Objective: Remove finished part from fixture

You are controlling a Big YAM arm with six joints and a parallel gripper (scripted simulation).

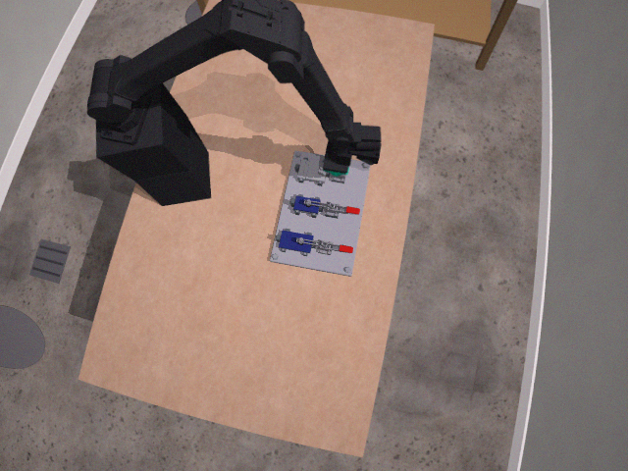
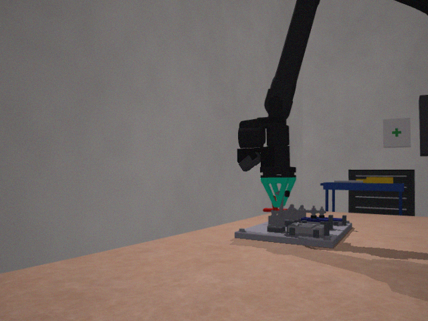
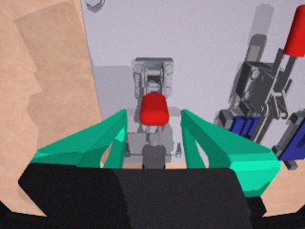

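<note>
A grey fixture plate (image 1: 352, 189) (image 2: 262, 235) (image 3: 191, 26) lies on the table with three toggle clamps in a row. The grey finished part (image 1: 308, 164) (image 2: 305, 229) sits in the far station. Two blue blanks (image 1: 304, 203) (image 1: 288, 240) (image 3: 244, 126) sit under the other two clamps, whose red handles (image 1: 353, 209) (image 1: 345, 248) lie flat. My gripper (image 1: 336, 175) (image 2: 278, 205) (image 3: 153, 115) points straight down over the far clamp. Its green fingers stand apart on either side of that clamp's red handle (image 3: 154, 109) (image 2: 267, 209) with a gap on both sides. The gripper is open.
The fixture sits near the right edge of the tan table (image 1: 228, 304) (image 2: 172, 276). The arm's black base (image 1: 152, 152) stands to the fixture's left. A wooden bench (image 1: 456, 20) stands beyond the table's far end.
</note>
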